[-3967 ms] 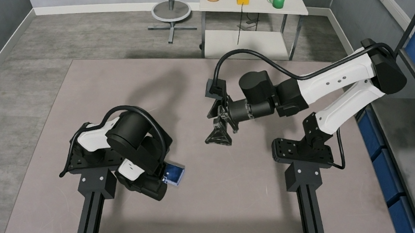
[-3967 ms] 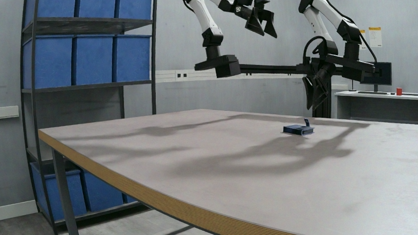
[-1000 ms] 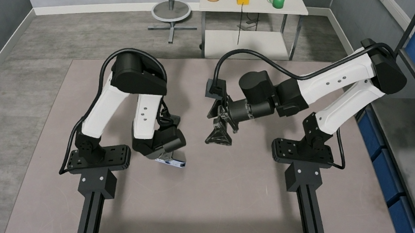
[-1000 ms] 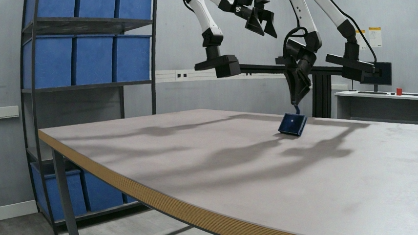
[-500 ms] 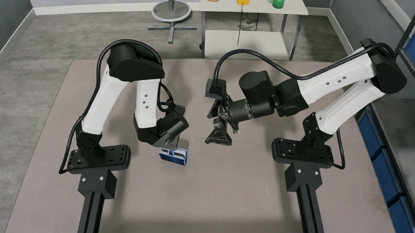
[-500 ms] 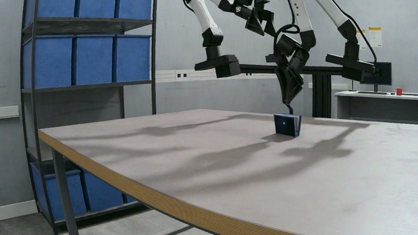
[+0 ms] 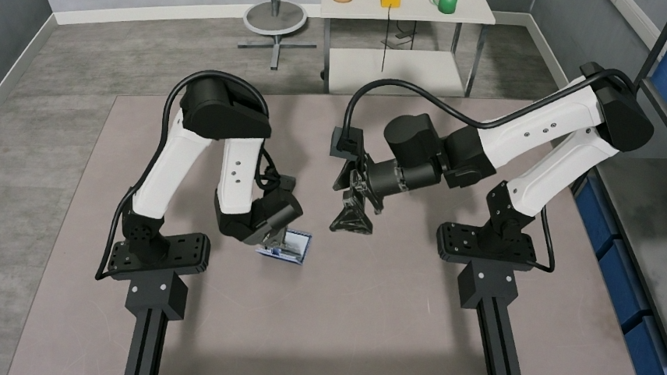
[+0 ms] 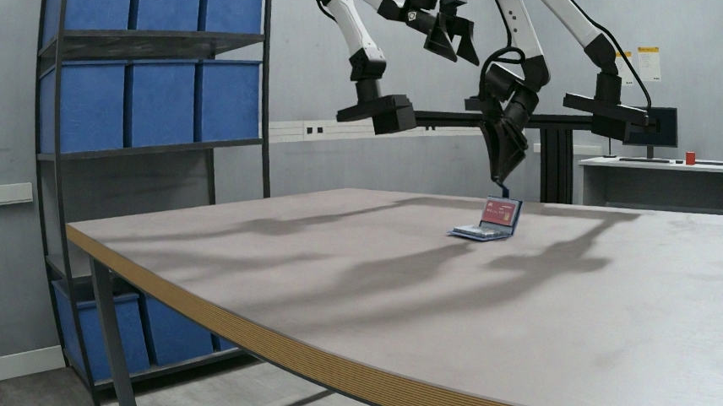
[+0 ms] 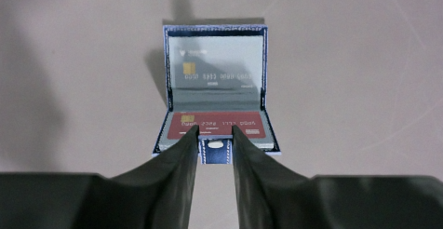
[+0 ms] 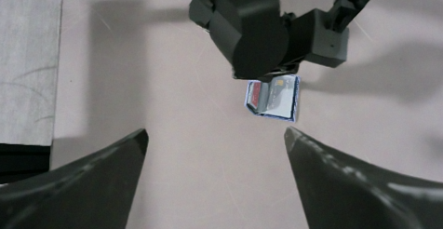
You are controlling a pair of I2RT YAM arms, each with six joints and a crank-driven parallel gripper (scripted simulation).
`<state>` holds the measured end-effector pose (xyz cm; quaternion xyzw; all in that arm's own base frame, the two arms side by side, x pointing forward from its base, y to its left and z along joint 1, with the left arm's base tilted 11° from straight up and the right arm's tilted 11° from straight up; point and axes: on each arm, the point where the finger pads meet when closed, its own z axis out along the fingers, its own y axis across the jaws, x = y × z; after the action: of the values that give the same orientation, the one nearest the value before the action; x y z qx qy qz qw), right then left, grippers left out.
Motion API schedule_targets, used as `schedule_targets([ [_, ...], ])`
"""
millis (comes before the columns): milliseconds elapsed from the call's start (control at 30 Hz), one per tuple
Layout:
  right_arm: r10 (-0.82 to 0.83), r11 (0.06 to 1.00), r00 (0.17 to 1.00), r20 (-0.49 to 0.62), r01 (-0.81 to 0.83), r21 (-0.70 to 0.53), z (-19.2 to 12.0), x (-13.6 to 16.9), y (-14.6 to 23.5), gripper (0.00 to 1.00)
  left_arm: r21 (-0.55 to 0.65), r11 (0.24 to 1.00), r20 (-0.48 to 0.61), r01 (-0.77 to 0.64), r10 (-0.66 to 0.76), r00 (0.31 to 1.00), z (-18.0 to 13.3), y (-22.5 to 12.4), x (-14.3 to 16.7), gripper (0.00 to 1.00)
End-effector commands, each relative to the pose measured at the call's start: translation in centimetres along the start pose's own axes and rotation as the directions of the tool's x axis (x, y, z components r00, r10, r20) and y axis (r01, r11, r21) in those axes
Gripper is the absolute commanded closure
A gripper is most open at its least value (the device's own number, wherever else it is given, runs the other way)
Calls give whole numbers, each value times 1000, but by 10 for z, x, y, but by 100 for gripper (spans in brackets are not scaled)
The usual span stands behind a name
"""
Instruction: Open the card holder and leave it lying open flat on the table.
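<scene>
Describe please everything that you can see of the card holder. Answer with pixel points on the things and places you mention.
The card holder (image 7: pixel 298 241) (image 8: pixel 515 219) (image 9: pixel 265 68) (image 10: pixel 295 98) is dark blue, leather-like, with pale stitching along its edges. It stands open like a small laptop: one half on the table (image 7: pixel 374 301) (image 8: pixel 373 273) (image 9: pixel 349 73) (image 10: pixel 186 119), the other raised. Grayish pockets show a red card in the raised half and a gray card in the lower one. The left end effector (image 7: pixel 281 242) (image 8: pixel 497 180) (image 9: pixel 215 128) pinches its snap tab.
</scene>
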<state>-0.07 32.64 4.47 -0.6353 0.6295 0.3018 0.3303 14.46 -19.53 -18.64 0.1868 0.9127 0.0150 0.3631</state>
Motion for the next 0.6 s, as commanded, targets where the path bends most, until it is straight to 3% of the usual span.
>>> schedule_targets([
  [0,-1,1000,1000,20,1,-1,-1,-6,1,0,-11,998,17,61,-61,998,-6,-1,16,83],
  [267,-1,1000,1000,20,1,-1,-1,-6,1,0,-26,1000,-3,5,-5,1000,-22,8,75,83],
  [567,-1,1000,1000,20,1,-1,-1,-6,1,0,-17,999,-4,-32,32,999,-29,4,91,83],
])
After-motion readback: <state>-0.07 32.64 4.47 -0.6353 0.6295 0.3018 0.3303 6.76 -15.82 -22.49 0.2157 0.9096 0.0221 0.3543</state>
